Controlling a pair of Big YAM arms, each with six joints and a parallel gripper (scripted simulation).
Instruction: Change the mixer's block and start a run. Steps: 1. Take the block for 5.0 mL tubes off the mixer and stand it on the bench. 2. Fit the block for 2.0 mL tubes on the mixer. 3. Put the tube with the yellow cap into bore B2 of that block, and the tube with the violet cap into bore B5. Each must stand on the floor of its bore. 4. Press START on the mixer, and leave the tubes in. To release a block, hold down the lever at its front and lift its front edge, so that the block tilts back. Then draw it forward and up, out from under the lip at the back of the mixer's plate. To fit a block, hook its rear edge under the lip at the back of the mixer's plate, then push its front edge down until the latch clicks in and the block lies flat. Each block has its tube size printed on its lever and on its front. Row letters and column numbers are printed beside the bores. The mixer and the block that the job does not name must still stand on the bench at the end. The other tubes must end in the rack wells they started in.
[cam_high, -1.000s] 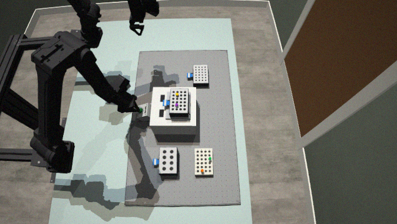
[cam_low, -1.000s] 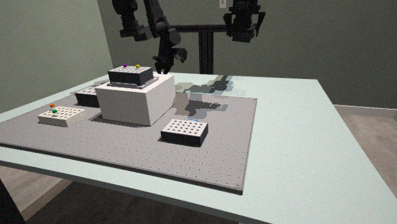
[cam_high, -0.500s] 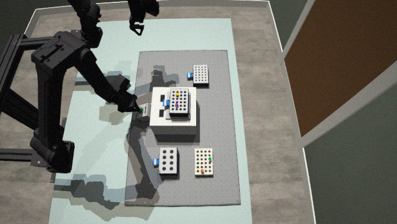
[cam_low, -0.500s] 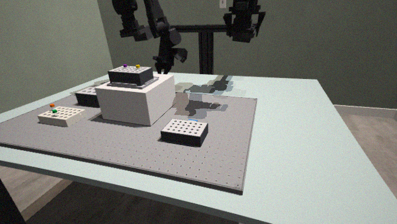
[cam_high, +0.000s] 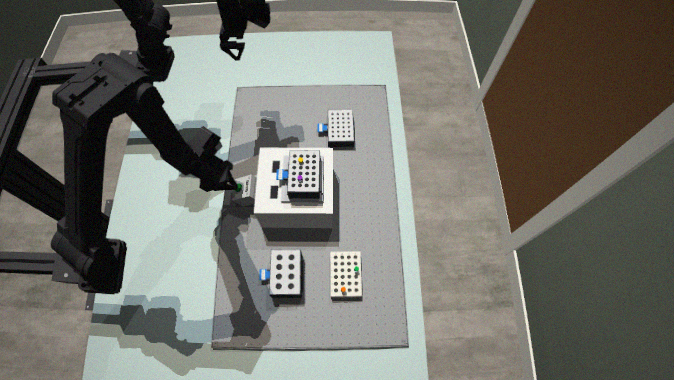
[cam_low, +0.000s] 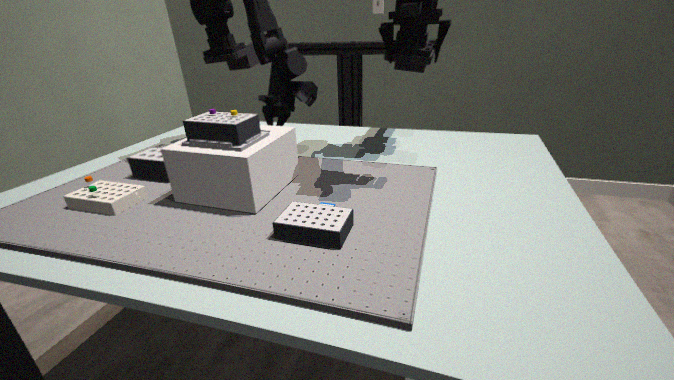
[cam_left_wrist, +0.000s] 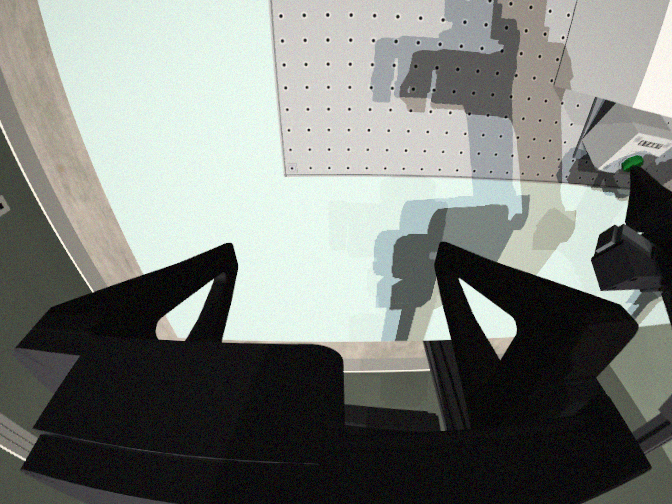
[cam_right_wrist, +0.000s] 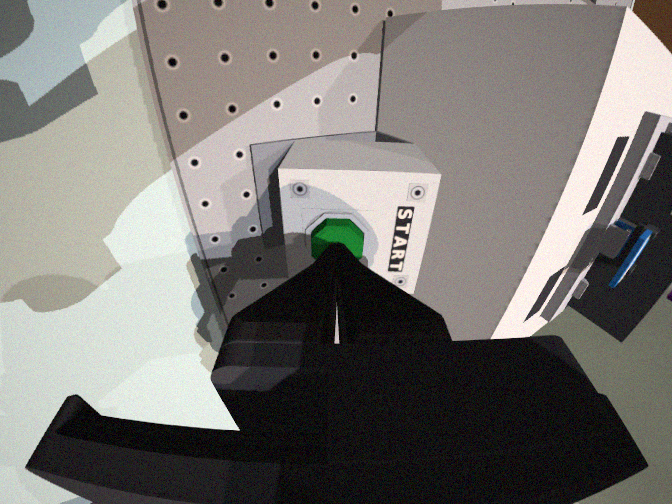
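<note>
Right pincer (cam_high: 237, 187) (cam_low: 275, 123) (cam_right_wrist: 337, 246) is closed on nothing, its tips positioned at the green START button (cam_high: 239, 187) (cam_left_wrist: 632, 163) (cam_right_wrist: 337, 236); contact cannot be told. Left pincer (cam_high: 235, 50) (cam_left_wrist: 335, 254) is held open.

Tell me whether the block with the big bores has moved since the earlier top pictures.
No, the big-bore block sits in the same spot beside the cream tube rack.
</note>
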